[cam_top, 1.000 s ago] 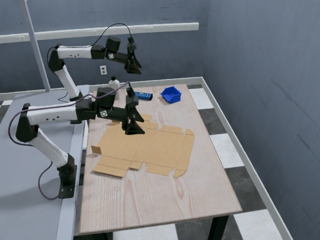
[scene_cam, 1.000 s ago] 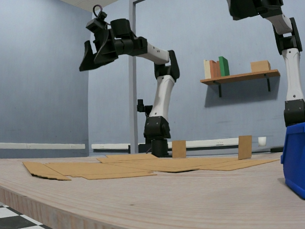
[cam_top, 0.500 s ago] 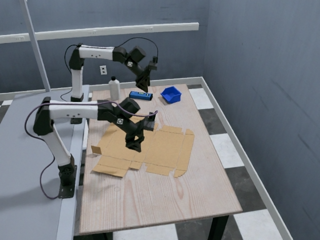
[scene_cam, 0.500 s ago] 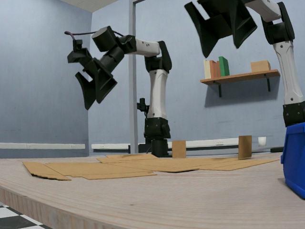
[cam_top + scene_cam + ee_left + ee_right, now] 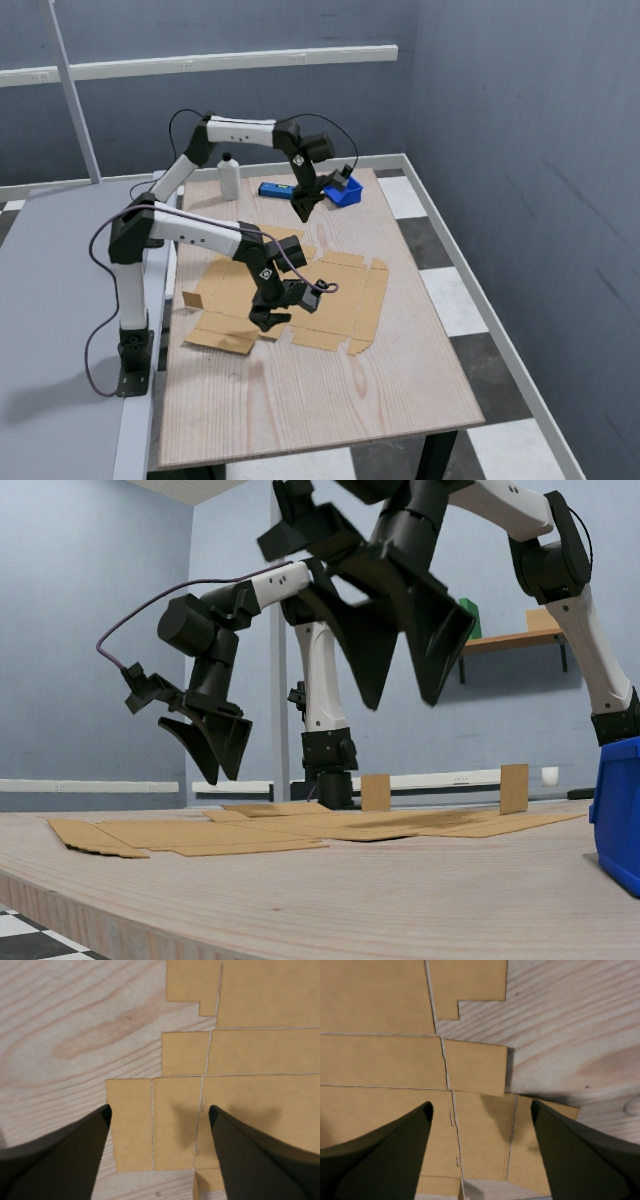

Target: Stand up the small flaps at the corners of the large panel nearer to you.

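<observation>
We had both grippers [image 5: 303,212] [image 5: 403,702] [image 5: 160,1111] [image 5: 481,1106] [image 5: 277,323] [image 5: 222,779] empty, fingers wide, over the paper box [image 5: 336,297] [image 5: 206,833] [image 5: 265,1110] [image 5: 375,1125] at centre frame; two flaps stood, so the flat pair needed catching and folding well past upright.

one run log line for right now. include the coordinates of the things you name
left gripper [image 5: 303,220] [image 5: 402,707] [image 5: 160,1111]: open, above box [image 5: 330,294] [image 5: 180,833] [image 5: 265,1050] [image 5: 375,1060] | right gripper [image 5: 277,324] [image 5: 222,781] [image 5: 482,1107]: open, above box | held: nothing | two flaps [image 5: 192,299] [image 5: 376,792] [image 5: 196,1187] upright
</observation>
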Tool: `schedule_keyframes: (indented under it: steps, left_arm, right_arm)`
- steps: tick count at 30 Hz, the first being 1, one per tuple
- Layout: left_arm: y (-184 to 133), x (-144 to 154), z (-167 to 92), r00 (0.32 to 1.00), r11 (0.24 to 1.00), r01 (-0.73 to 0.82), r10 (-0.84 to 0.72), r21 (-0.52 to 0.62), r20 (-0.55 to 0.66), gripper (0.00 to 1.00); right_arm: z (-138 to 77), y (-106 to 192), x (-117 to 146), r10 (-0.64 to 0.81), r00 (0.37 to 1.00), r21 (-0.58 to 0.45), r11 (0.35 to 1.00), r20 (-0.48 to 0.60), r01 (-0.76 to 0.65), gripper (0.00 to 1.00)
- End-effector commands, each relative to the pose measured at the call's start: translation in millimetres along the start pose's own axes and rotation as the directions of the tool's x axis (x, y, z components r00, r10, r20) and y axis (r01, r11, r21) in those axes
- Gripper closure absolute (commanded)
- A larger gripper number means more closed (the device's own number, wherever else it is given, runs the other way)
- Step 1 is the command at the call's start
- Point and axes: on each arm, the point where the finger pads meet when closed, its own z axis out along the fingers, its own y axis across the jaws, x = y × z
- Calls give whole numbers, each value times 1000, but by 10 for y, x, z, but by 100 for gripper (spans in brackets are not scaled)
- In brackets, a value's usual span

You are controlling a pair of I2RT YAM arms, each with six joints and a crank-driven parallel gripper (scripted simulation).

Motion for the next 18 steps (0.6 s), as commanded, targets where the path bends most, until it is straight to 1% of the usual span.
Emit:
schedule_keyframes:
  steps: [1, 3, 5, 8, 9, 18]
  left_arm:
    - [-206, 194, 320, 991, 999, 9, -4, 39, -131, 19]
    - [-264, 184, 477, 991, 999, 9, -4, 39, -132, 19]
    - [-312, 175, 634, 991, 999, 9, -4, 34, -132, 19]
    - [-312, 175, 634, 991, 999, 9, -4, 34, -132, 19]
    - [-238, 173, 627, 991, 999, 22, -18, 29, -131, 19]
    - [-243, 166, 611, 991, 999, 10, -6, 33, -131, 19]
  right_arm:
    - [-164, 154, -163, 15, 998, -60, 998, 69, -11, 19]
    - [-156, 145, -164, 17, 998, -58, 998, 65, -13, 19]
    - [-84, 82, -67, 16, 999, -34, 999, 30, -15, 19]
    - [-96, 67, -49, 17, 1000, -30, 999, 23, -16, 19]
    - [-110, 65, -57, 15, 1000, -31, 999, 26, -14, 19]
    - [-179, 58, -122, 15, 999, -39, 999, 44, -14, 19]
